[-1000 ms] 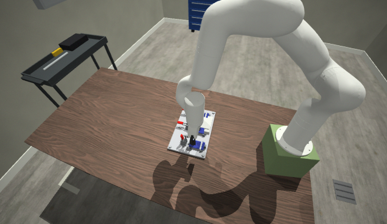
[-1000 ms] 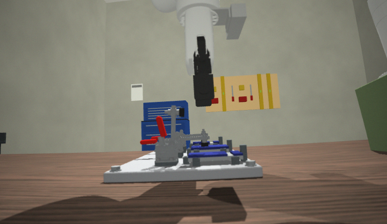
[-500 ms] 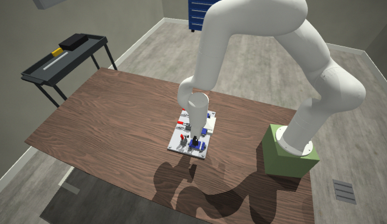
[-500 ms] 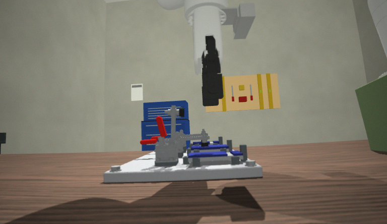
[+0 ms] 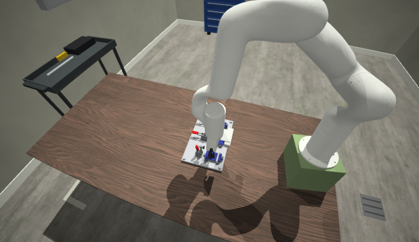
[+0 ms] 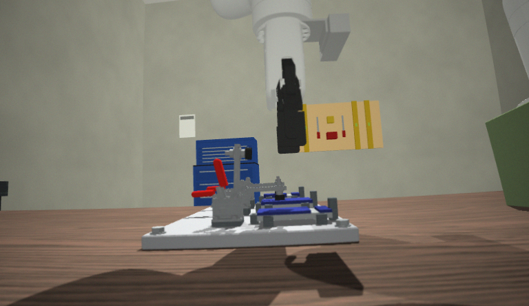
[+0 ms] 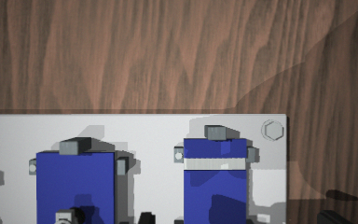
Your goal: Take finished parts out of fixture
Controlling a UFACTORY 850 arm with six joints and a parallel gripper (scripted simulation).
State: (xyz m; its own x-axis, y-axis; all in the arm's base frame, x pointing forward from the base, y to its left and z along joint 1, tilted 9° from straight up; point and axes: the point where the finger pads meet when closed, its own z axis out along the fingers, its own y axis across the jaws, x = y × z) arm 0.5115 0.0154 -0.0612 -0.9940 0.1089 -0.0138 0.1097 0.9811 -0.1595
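Observation:
The grey fixture plate lies mid-table. In the wrist view, a blue part with a pale milled slot sits in the right-hand nest, and a plain blue part sits on the left under a clamp spindle. My gripper is open and empty. It hangs well above the slotted part at the plate's near end. One red clamp handle stands up with its arm raised. The other red handle lies flat. The arm hides the far nest.
The arm's green base block stands at the table's right edge. A dark side cart stands off the table's far left corner. A blue drawer cabinet stands by the back wall.

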